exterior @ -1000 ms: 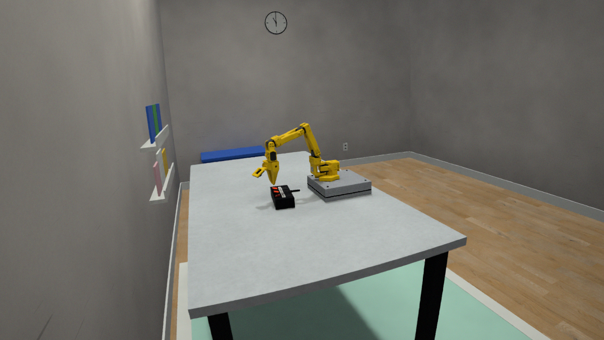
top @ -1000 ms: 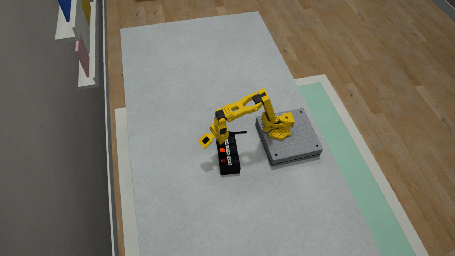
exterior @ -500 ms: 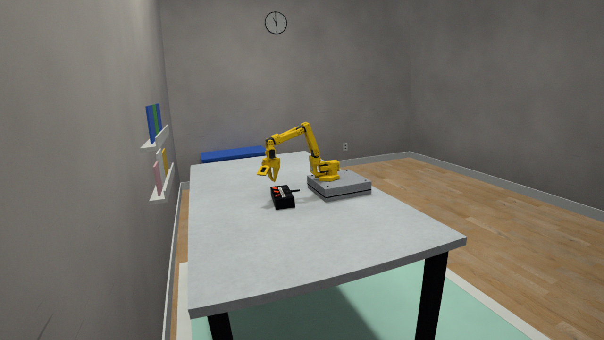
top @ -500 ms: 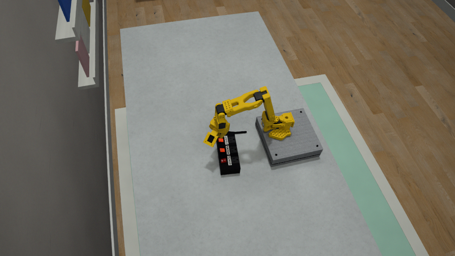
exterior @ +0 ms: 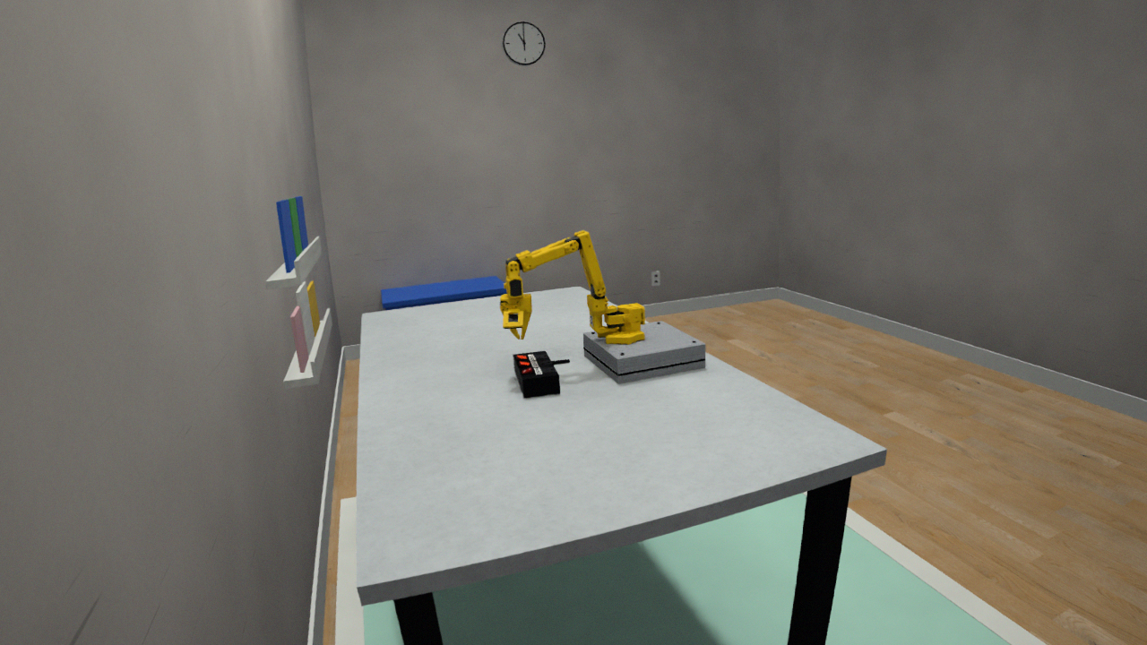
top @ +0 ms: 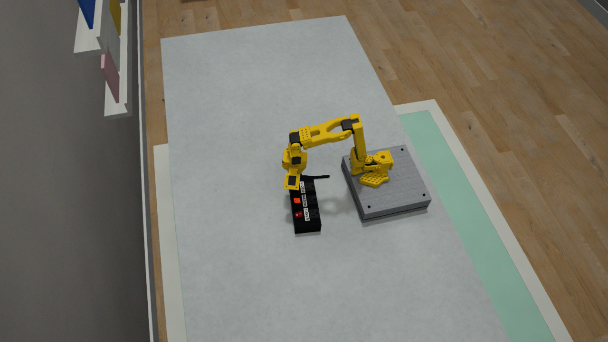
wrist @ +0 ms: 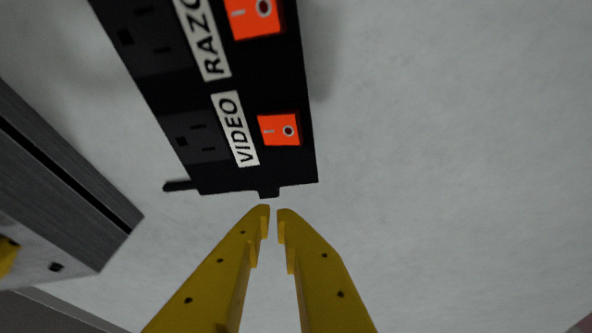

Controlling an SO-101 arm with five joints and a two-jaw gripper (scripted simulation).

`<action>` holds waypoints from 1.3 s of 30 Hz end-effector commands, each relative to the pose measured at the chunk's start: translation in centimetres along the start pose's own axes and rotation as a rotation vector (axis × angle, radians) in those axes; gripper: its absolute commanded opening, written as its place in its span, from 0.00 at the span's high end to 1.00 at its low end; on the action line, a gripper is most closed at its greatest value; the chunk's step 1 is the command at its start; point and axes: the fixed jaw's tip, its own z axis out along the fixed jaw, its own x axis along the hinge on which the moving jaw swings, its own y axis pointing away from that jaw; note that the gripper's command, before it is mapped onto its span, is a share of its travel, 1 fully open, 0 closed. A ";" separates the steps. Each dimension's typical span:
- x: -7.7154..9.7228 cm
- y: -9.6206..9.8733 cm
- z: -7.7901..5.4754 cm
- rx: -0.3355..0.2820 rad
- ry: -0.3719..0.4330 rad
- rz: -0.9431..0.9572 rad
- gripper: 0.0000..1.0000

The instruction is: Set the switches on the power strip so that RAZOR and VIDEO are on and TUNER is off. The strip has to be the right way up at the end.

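Arching out from its grey block (top: 397, 193) (exterior: 661, 360) (wrist: 69, 194), the yellow arm (top: 325, 131) (exterior: 549, 253) has its lower link rising steeply and its next link sloping gently down to the wrist. From there the hand (top: 295, 167) (exterior: 521, 335) (wrist: 273, 210) hangs with its fingers downward, above the counter (top: 238, 276) (exterior: 561, 465) (wrist: 416, 185) and near the VIDEO end of the power strip. It is clenched on nothing, a slim gap showing between the tips.

The black power strip (top: 312, 225) (exterior: 540, 386) (wrist: 277, 83) lies on the counter beside the block, sockets and switches facing up, its short cord (top: 320, 176) (exterior: 561, 361) (wrist: 178, 186) at the VIDEO end.

From the top, a square yellow plate (top: 286, 180) (exterior: 506, 322) at the hand covers the VIDEO switch (wrist: 279, 129); the wrist view reveals it, glowing orange like the RAZOR switch (top: 296, 200) (wrist: 254, 18). The TUNER switch (top: 298, 214), dark red and unlit from the top, falls outside the wrist view. The exterior view shows air between the fingertips and the strip, but its labels are too small to read. Only there do the wall clock (exterior: 517, 47) and the blue bench-like slab (exterior: 441, 291) appear.

The gripper (top: 298, 170) (exterior: 521, 335) (wrist: 273, 211) has risen slightly and twisted round at the wrist.
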 end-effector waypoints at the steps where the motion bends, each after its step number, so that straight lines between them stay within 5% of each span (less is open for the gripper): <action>1: 0.9 0.3 -0.2 -0.005 -0.001 -0.150 1.00; 39: 6.2 0.8 -1.1 -0.007 -0.005 -1.248 1.00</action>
